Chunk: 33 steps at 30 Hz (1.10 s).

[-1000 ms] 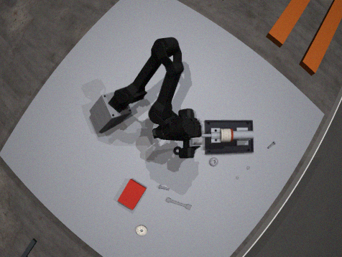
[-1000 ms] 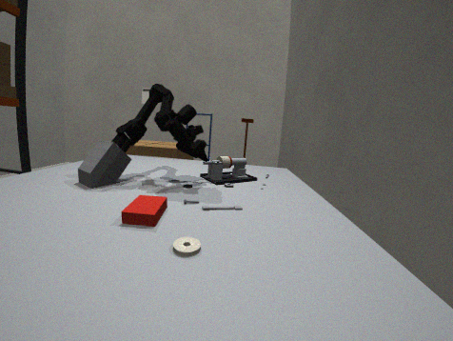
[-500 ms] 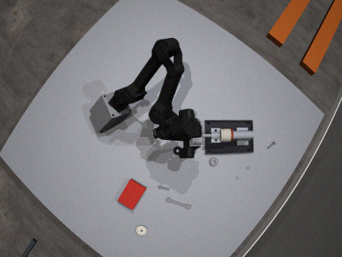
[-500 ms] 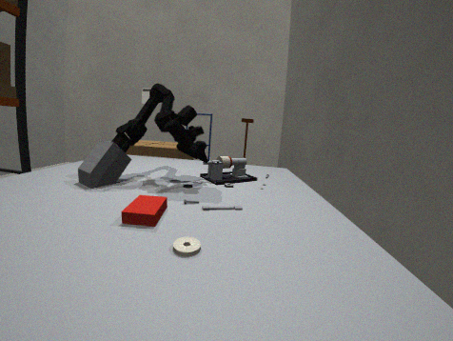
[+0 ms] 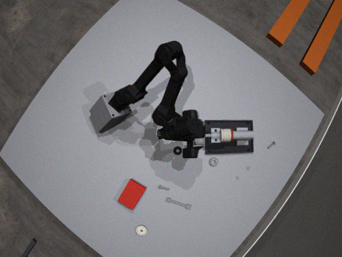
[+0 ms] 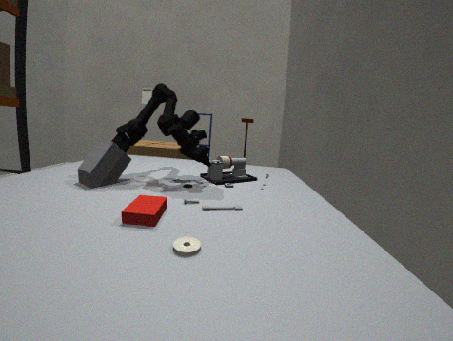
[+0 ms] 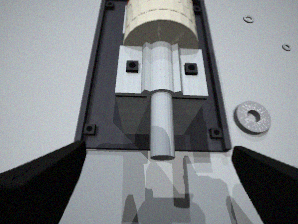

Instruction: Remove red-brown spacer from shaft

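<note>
The dark baseplate [image 5: 228, 136] carries a small block [image 5: 215, 136], cream spacers [image 5: 225, 135], a thin red-brown spacer [image 5: 232, 135] and the big housing block [image 5: 243, 135]. The grey shaft [image 7: 162, 125] runs through the small block [image 7: 161, 70]. Its free end sticks out toward me, over the plate's near edge. The cream spacers [image 7: 159, 20] sit just behind the small block. My gripper [image 7: 160, 150] is open and empty. Its fingers stand wide on either side of the shaft end, a little short of it. The gripper also shows in the top view [image 5: 197, 136] at the plate's left end.
A grey washer [image 5: 211, 161] and a black ring [image 5: 174, 151] lie near the plate. A red block [image 5: 132, 194], two bolts [image 5: 178, 203] and a cream washer [image 5: 139, 228] lie farther off. A screw [image 5: 271, 144] lies right of the plate. The arm's grey base box [image 5: 105, 114] stands at the left.
</note>
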{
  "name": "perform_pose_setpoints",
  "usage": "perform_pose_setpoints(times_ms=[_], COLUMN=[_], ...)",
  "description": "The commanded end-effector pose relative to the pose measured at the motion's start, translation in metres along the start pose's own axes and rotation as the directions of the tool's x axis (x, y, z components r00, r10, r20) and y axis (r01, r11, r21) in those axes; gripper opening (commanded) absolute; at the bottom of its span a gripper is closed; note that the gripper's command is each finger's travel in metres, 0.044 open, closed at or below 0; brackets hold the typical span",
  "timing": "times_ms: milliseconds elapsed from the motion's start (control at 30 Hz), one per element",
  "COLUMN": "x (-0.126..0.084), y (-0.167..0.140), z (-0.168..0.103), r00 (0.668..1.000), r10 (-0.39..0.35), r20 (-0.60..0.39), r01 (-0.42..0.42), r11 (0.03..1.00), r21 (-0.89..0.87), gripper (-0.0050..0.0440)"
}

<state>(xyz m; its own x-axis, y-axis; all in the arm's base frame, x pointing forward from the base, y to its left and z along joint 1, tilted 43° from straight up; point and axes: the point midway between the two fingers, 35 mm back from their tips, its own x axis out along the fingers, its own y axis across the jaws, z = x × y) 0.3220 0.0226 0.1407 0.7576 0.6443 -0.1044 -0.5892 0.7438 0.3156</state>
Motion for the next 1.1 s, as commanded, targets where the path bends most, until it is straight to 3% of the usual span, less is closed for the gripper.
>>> perform_pose_setpoints(times_ms=[0,267,1067], x=[0.005,0.017,0.016], y=[-0.002,-0.002,0.000], z=[0.008,0.009,0.008], r00=[1.000,1.000,1.000], r10=[-0.004,-0.004,-0.003], r20=[0.015,0.019,0.019], r01=[0.005,0.004,0.003], r11=[1.000,1.000,1.000], r21=[-0.016,-0.018,-0.022], gripper=[0.0440,0.0440,0.0440])
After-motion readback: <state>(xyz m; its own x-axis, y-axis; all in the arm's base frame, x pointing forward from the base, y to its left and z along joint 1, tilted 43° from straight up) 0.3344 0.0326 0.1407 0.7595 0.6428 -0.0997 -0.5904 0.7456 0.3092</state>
